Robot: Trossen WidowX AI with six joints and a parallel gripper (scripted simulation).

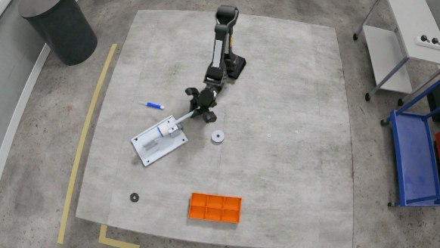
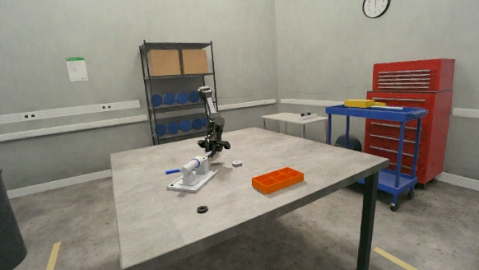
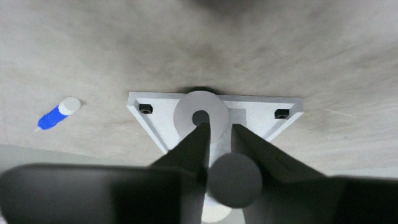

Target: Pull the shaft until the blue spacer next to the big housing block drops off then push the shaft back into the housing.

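A grey base plate [image 1: 159,141] holds the two housing blocks and lies left of the table's middle. The grey shaft [image 1: 184,118] sticks out of the blocks toward the arm. On it, near the blocks, sit a cream spacer [image 1: 165,127] and a thin blue spacer [image 1: 161,131]. My gripper [image 1: 199,112] is shut on the shaft's free end. In the wrist view the shaft end [image 3: 234,180] shows as a dark round face between my fingers, with a block's round face and bore [image 3: 202,116] behind it. The fixture also shows in the side view [image 2: 192,173].
A blue and white pen-like piece [image 1: 154,106] lies left of the gripper, and it shows in the wrist view [image 3: 57,114]. A grey washer [image 1: 216,134] lies right of the plate, a black washer [image 1: 132,195] near the front left. An orange compartment tray [image 1: 215,207] stands at the front.
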